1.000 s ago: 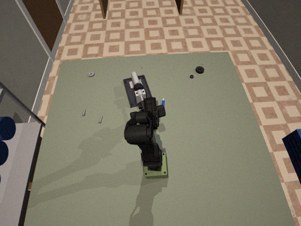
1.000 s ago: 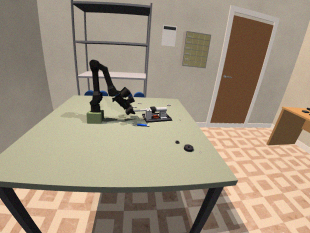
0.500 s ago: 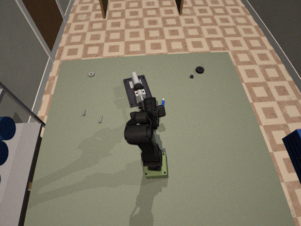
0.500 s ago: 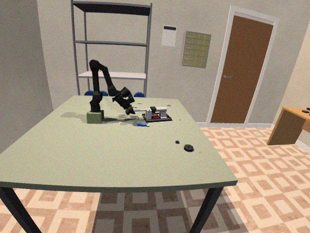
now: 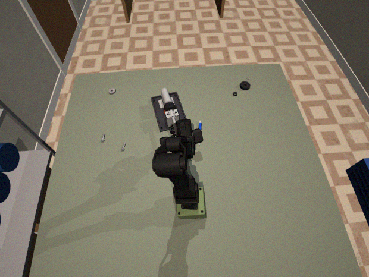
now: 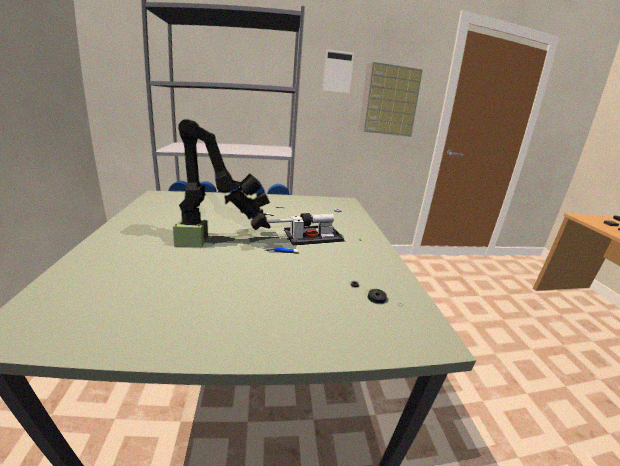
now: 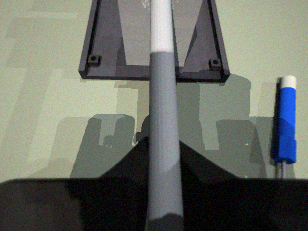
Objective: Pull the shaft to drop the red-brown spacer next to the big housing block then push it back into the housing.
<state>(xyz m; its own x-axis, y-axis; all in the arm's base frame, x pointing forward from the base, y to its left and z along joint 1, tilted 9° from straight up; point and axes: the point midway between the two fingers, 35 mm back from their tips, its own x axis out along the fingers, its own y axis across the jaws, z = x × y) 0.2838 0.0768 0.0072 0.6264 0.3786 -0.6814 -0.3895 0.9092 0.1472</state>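
Top view: the jaws (image 5: 174, 126) sit at the near end of the base plate (image 5: 157, 104), the shaft (image 5: 170, 116) running ahead of them toward the housing (image 5: 165, 94). Exterior view: a red-brown spacer (image 6: 311, 233) lies on the plate beyond the jaws, under the shaft line. Wrist view: jaws nearly closed, clamped on the shaft (image 7: 164, 124); a blue tool (image 7: 286, 121) lies on the bench (image 7: 45, 99) to their right.
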